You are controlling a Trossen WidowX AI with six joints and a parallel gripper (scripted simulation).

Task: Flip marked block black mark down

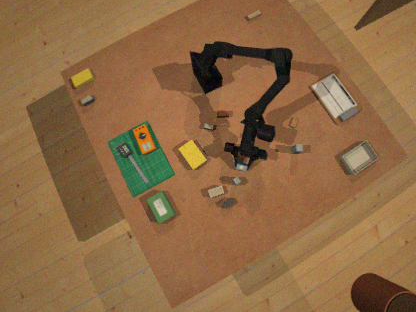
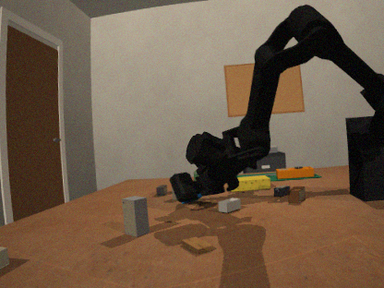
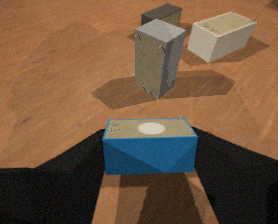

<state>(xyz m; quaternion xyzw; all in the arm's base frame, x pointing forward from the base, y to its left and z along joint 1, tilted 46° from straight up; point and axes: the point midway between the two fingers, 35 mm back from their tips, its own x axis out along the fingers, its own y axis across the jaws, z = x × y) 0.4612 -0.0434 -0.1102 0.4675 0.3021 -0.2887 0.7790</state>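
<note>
Lying between the gripper (image 3: 148,165) fingers, blue block (image 3: 149,151), seemingly touching.

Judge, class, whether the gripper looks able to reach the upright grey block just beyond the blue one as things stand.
Probably not yet. The gripper has the blue block sitting between its fingers, and that block lies directly between it and the upright grey block. Bare table lies to the side, so a route seems likely once the blue block is let go.

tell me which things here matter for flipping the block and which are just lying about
In the job: blue block, gripper with its jaws either side of the block, table.

Lying about: upright grey block, cream block, dark block, yellow block, green mat, orange meter, white bins.
</note>
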